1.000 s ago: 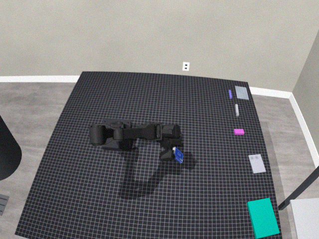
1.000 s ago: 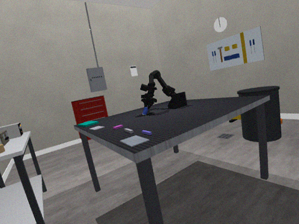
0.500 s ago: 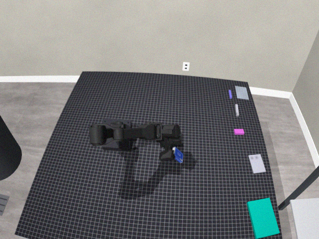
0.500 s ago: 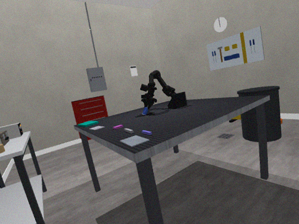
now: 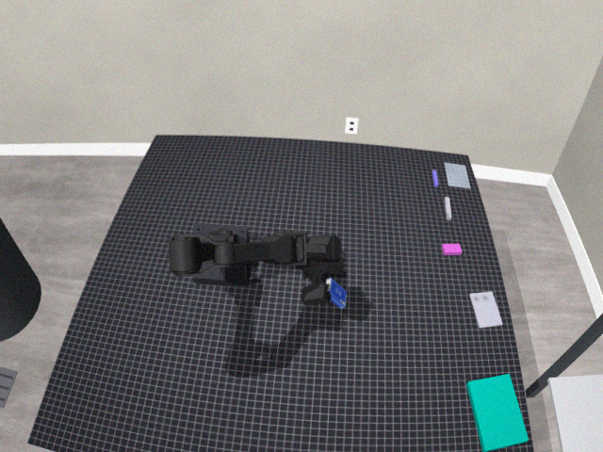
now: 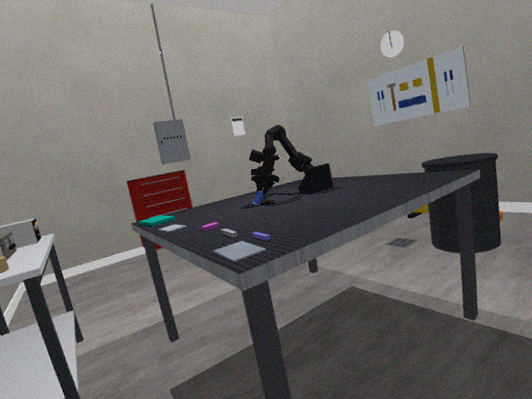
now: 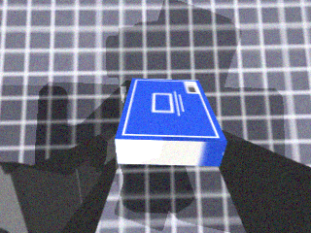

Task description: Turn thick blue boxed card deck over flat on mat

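Observation:
The thick blue boxed card deck [image 5: 337,294] has a blue face with a white outline and white sides. It sits between the fingers of my gripper [image 5: 325,293] near the middle of the mat. It is tilted, with its lower end close to the mat [image 6: 253,195]. In the wrist view the deck [image 7: 168,121] fills the centre, and a dark finger lies against each of its lower corners. The gripper is shut on the deck across its width. I cannot tell whether the lower end touches the mat.
Along the mat's right edge lie a grey plate [image 5: 456,175], a purple bar [image 5: 434,177], a white bar [image 5: 448,208], a magenta block [image 5: 451,249], a pale card [image 5: 485,309] and a teal box [image 5: 497,411]. The arm's base [image 5: 204,255] stands to the left.

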`<state>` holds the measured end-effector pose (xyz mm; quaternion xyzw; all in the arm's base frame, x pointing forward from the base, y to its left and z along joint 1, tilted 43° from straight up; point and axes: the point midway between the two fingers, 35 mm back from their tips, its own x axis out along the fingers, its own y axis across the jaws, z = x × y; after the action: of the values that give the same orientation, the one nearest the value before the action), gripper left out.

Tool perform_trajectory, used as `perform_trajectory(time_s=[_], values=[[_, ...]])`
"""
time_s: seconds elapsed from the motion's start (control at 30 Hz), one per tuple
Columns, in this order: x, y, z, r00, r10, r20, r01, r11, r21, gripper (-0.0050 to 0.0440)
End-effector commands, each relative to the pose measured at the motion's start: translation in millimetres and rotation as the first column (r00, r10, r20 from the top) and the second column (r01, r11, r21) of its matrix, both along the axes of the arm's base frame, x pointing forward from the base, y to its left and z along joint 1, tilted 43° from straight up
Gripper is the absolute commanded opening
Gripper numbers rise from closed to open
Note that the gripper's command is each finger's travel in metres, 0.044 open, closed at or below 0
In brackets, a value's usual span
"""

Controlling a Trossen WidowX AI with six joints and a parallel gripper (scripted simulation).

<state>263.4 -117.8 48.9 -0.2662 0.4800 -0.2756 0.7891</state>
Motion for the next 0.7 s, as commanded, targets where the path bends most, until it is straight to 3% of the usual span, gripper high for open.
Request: perform_trajectory(time_s=[0.0,0.67], values=[[2.9,-1.4,2.2,0.999,-0.029,-0.013,0.029,1.000,0.004,0.0261],[-4.9,-6.6,-5.3,0.988,-0.115,-0.104,0.118,0.993,0.023,0.0261]])
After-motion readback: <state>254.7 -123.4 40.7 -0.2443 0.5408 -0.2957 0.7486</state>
